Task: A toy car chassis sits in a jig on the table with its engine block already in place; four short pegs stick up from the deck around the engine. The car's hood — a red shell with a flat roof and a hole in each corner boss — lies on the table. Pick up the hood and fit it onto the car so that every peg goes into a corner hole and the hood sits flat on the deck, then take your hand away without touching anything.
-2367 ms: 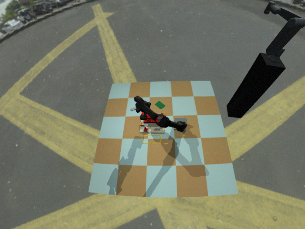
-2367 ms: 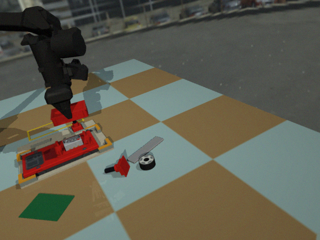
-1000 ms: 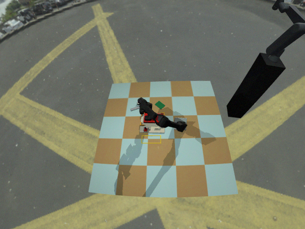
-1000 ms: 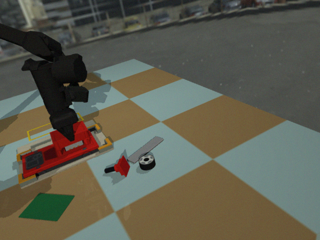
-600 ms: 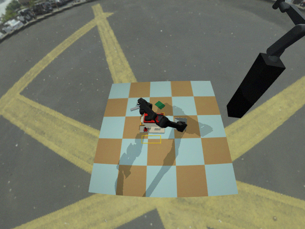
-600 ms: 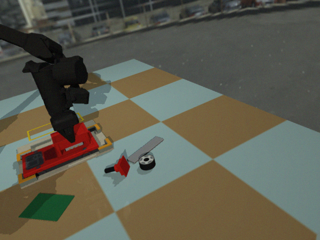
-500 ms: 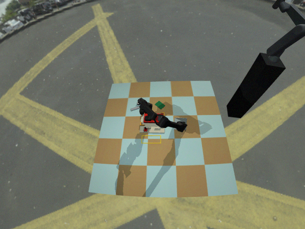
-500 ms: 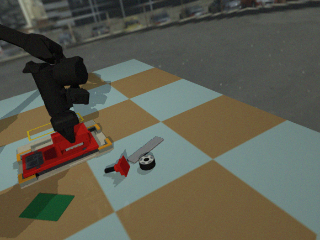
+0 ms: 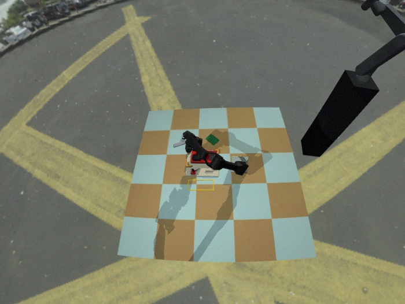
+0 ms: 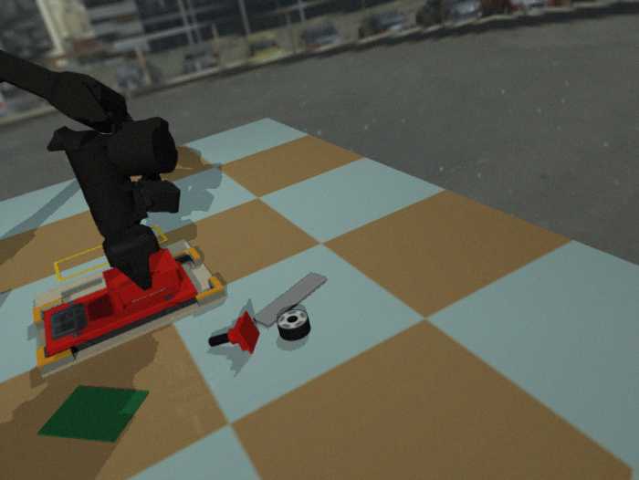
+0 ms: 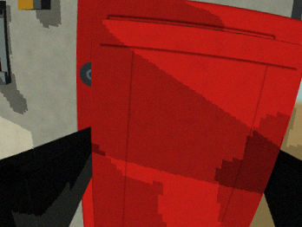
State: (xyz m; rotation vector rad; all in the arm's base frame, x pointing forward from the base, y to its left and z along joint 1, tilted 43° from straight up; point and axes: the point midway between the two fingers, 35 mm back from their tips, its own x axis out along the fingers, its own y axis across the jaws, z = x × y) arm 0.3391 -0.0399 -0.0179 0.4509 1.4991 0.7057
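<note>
The red hood (image 10: 167, 277) (image 11: 173, 104) is over the engine block on the red car chassis (image 10: 56, 343) (image 11: 84, 108), its flat roof upward. The chassis lies in the grey jig (image 10: 204, 304) with orange corners. My gripper (image 10: 139, 270) (image 11: 181, 146) is shut on the hood, one black finger on each side. In the exterior view the hood's lower edge is very close to the deck, with a thin pale line near it. The pegs and corner holes are hidden, so seating cannot be told. In the top view my arm covers much of the car.
A green square (image 9: 212, 139) (image 10: 92, 412) lies beside the jig. A red piece with a black stub (image 10: 245, 332), a wheel (image 10: 293, 324) and a grey bar (image 10: 291, 299) lie off its end. Another red piece (image 9: 193, 171) and a yellow outline (image 9: 200, 189) are on the other side.
</note>
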